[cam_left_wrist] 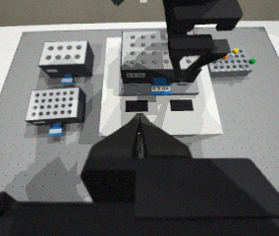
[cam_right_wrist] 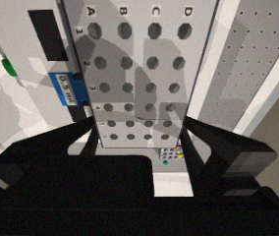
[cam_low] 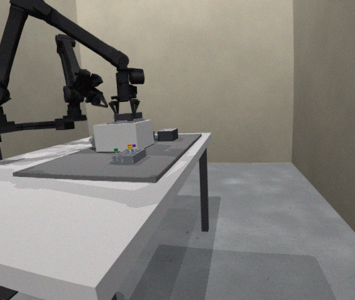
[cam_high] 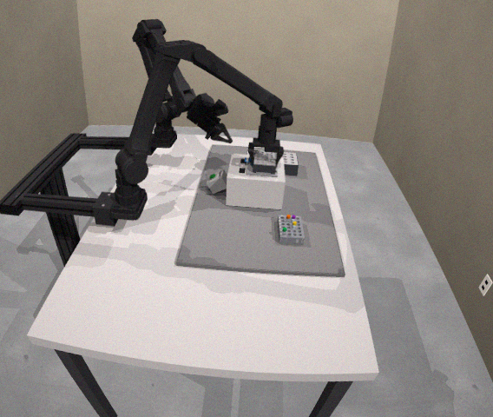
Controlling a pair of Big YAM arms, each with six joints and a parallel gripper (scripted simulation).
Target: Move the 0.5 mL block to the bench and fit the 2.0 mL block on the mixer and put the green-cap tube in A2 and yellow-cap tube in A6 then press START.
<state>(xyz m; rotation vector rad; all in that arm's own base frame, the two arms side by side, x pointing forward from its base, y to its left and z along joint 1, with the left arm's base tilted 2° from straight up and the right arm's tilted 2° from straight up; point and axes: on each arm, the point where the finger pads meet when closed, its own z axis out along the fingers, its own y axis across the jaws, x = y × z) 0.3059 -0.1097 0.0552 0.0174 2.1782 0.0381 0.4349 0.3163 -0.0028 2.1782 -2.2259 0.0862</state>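
Observation:
The 0.5 mL block (cam_high: pixel 264 168) (cam_low: pixel 123 117) (cam_left_wrist: pixel 141 43) (cam_right_wrist: pixel 140 46) sits on top of the white mixer (cam_high: pixel 254 193) (cam_low: pixel 114 137) (cam_left_wrist: pixel 115 113), its blue lever (cam_left_wrist: pixel 160 88) (cam_right_wrist: pixel 65 88) at the front. My right gripper (cam_low: pixel 125 114) (cam_right_wrist: pixel 139 118) is shut on this block, a finger on each side. My left gripper (cam_high: pixel 230 141) (cam_low: pixel 107 105) (cam_left_wrist: pixel 139 118) is shut and empty, in the air in front of the mixer. The green-capped tube (cam_high: pixel 284 229) (cam_low: pixel 115 149) (cam_left_wrist: pixel 252 61) and yellow-capped tube (cam_high: pixel 294 222) (cam_low: pixel 130 145) (cam_left_wrist: pixel 236 50) stand in the rack (cam_high: pixel 291 241) (cam_low: pixel 127 159).
A block with large bores (cam_left_wrist: pixel 67 51) and one with many smaller bores (cam_left_wrist: pixel 56 105) stand left of the mixer in the left wrist view; their labels are unreadable. A grey box (cam_high: pixel 217 182) with a green button (cam_high: pixel 212 176) (cam_right_wrist: pixel 9 67) is at the mixer's front. Orange and purple caps share the rack.

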